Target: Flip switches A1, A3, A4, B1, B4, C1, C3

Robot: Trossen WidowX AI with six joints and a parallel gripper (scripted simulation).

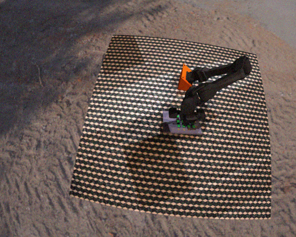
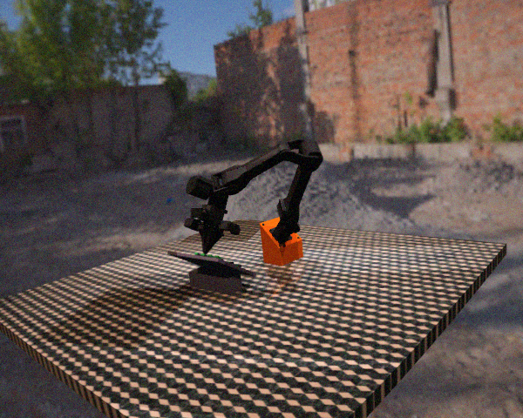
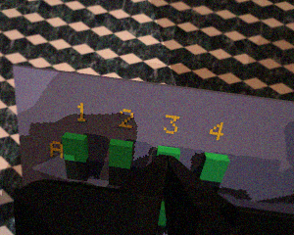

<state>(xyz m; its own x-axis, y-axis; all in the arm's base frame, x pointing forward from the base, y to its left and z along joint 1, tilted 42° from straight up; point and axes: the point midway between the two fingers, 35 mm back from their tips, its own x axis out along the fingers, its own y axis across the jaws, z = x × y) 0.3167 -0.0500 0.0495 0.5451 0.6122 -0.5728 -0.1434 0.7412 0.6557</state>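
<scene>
The grey-purple panel (image 1: 168, 116) (image 2: 226, 266) (image 3: 265, 132) is tilted on a dark base and bears green switches. My gripper (image 2: 205, 252) (image 3: 169, 159) is shut and empty, its tip down at switch A3 (image 3: 169, 151); contact cannot be told for certain. The tip covers the near part of A3. Switches A1 (image 3: 75, 146), A2 (image 3: 122, 153) and A4 (image 3: 215, 166) show beside it in the wrist view. The fingers hide nearly all of rows B and C there; only a green sliver (image 3: 162, 213) shows. In the top view the arm covers part of the panel.
The arm's orange base block (image 1: 185, 81) (image 2: 281, 252) stands behind the panel on the patterned table top (image 1: 143, 178) (image 2: 270, 341). The wrist's side parts hang low over the panel. A dark shadow falls across the table beside the panel.
</scene>
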